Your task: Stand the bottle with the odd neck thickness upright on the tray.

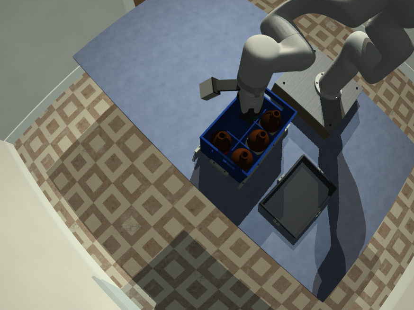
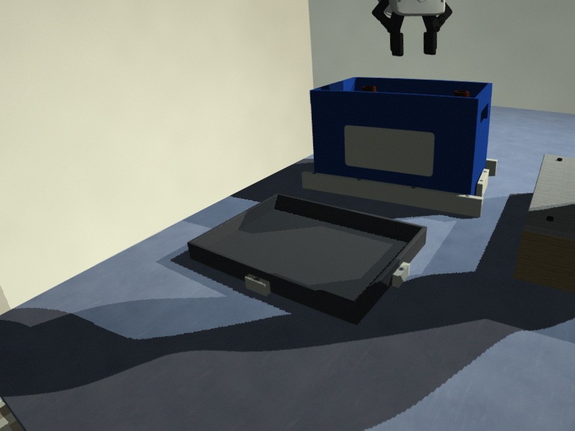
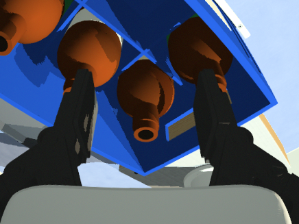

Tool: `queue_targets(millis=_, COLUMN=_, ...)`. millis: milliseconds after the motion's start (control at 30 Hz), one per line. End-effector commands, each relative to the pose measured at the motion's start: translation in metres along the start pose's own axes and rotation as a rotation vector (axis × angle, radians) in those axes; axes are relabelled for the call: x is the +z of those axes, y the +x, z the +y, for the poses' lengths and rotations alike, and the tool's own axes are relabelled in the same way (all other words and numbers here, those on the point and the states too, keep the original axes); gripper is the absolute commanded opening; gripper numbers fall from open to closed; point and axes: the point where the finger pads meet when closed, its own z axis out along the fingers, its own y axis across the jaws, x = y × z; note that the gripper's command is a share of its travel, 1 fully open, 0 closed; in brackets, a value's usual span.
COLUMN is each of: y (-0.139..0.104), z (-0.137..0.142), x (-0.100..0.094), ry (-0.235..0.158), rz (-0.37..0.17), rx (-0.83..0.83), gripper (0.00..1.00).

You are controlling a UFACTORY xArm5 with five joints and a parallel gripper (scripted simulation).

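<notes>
A blue crate [image 1: 246,138] with dividers stands on the blue mat and holds several brown bottles, each upright in its own cell. It also shows in the exterior view [image 2: 400,133]. My gripper [image 2: 413,43] hangs open and empty a little above the crate's rim, over the far cells. In the wrist view my gripper's fingers stand wide apart, with one bottle's mouth [image 3: 146,131] between them below and two other bottles [image 3: 89,52] [image 3: 200,52] behind the fingers. The black tray [image 1: 297,201] lies empty beside the crate, as also seen in the exterior view [image 2: 309,251].
The arm's grey base block [image 1: 316,95] stands right behind the crate. The crate sits in pale corner brackets [image 2: 391,191], and the tray has small pale brackets [image 2: 256,283] too. A cream wall [image 2: 143,114] runs along the left side.
</notes>
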Motion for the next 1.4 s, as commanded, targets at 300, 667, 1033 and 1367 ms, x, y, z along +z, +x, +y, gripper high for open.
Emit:
queue_targets(millis=300, y=0.001, z=-0.001, x=0.006, ry=0.001, rz=0.003, rx=0.0, gripper=0.65)
queue_targets(millis=667, y=0.001, z=-0.001, x=0.019, ry=0.001, rz=0.003, rx=0.0, gripper=0.65)
queue_targets(millis=1033, y=0.002, z=-0.002, x=0.031, ry=0.001, rz=0.003, rx=0.0, gripper=0.65)
queue_targets(millis=1367, y=0.002, z=-0.002, x=0.038, ry=0.001, rz=0.003, rx=0.0, gripper=0.65)
